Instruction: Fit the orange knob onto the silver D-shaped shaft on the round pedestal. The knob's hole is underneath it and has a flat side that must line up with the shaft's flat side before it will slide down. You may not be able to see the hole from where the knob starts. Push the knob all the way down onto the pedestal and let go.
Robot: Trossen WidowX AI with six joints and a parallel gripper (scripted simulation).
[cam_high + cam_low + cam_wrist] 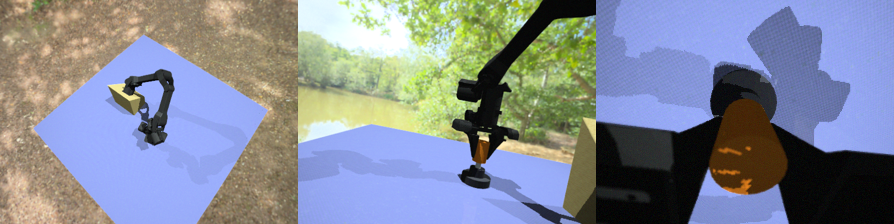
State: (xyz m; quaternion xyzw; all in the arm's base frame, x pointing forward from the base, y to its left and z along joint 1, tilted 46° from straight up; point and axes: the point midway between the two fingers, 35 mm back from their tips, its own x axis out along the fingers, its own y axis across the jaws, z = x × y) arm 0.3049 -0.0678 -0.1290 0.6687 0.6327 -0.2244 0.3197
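Observation:
My gripper (481,156) (744,124) is shut on the orange knob (481,151) (747,152) and holds it upright with a slight tilt. The knob is right over the dark round pedestal (476,179) (730,92). A short piece of the silver shaft (477,165) shows between the knob's bottom and the pedestal's hub. I cannot see the knob's hole or the shaft's flat side. In the top view the arm (165,98) reaches over a yellow block (125,99), which hides the fingers, the knob and the pedestal.
The yellow wooden block (583,169) stands close to the right of the pedestal. Everything rests on a blue square mat (109,164) (380,191) (671,30) with bare ground around it. The arm's base (154,135) stands near the mat's middle.

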